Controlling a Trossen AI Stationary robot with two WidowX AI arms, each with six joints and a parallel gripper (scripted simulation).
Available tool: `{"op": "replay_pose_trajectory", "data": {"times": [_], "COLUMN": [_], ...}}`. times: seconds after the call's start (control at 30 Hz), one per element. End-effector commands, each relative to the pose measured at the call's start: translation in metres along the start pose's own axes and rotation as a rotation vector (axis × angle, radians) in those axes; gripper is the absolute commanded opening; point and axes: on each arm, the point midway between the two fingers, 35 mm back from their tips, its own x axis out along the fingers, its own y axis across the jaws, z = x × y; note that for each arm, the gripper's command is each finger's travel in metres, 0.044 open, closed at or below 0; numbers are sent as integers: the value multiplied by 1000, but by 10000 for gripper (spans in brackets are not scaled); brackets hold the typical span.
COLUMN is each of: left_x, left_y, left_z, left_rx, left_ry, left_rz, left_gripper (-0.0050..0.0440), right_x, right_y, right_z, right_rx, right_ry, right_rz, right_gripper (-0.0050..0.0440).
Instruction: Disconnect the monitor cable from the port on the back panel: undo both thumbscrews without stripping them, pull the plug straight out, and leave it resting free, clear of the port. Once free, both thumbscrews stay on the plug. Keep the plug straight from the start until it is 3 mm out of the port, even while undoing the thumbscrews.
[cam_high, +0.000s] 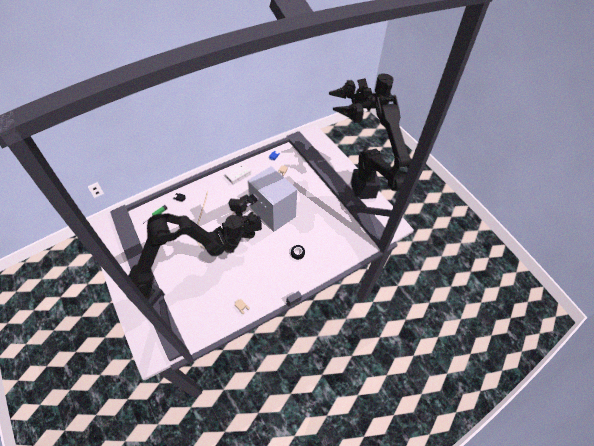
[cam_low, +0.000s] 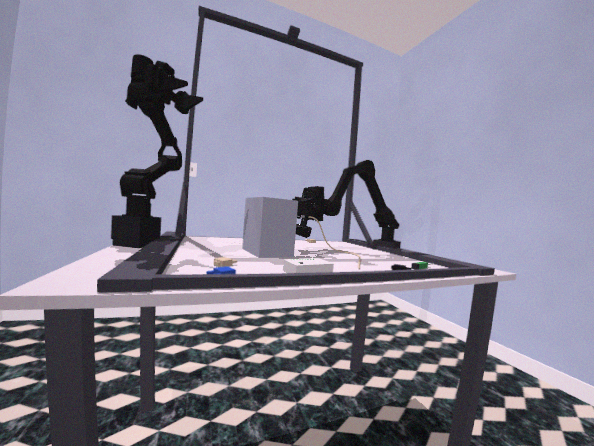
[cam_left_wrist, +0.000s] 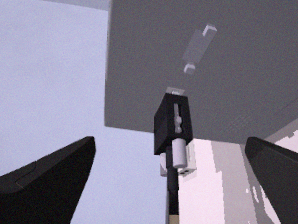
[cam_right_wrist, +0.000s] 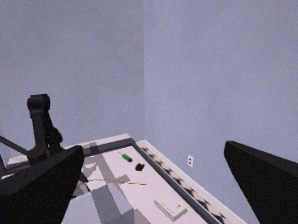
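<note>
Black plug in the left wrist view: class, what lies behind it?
Behind the black plug is the grey box's panel, with a pale strip of the port showing past its end. The rest of the port is covered.

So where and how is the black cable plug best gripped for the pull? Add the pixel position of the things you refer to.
Probably by the housing's two opposite long sides, above the thumbscrews, approaching from the cable end. The plug (cam_left_wrist: 167, 125) is blocky, its far end at the grey panel (cam_left_wrist: 145, 65), and the open left fingers flank it.

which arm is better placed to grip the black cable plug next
The left, I'd say: its open gripper straddles the black rectangular plug at the grey box. The right gripper hangs high beyond it.
</note>
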Motion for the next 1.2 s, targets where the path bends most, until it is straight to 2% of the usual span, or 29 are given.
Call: {"op": "replay_pose_trajectory", "data": {"times": [0.0,0.03,0.4,0.47,0.7,1.17], "left_x": [-3,-3,-3,-3,-3,-3], "left_y": [5,5,5,5,5,6], "left_z": [0,0,0,0,0,0], "left_rx": [38,38,38,38,38,-5], "left_ry": [9,9,9,9,9,10], "left_rz": [39,39,39,39,39,9], "left_gripper": [440,440,176,176,8,0], "right_x": [0,0,0,0,0,0], "right_y": [1,1,1,1,1,1], "right_z": [3,3,3,3,3,3], "right_rx": [-4,-4,-4,-4,-4,-4], "right_ry": [-1,-1,-1,-1,-1,-1], "right_rz": [3,3,3,3,3,3], "right_gripper": [440,440,440,440,440,440]}}
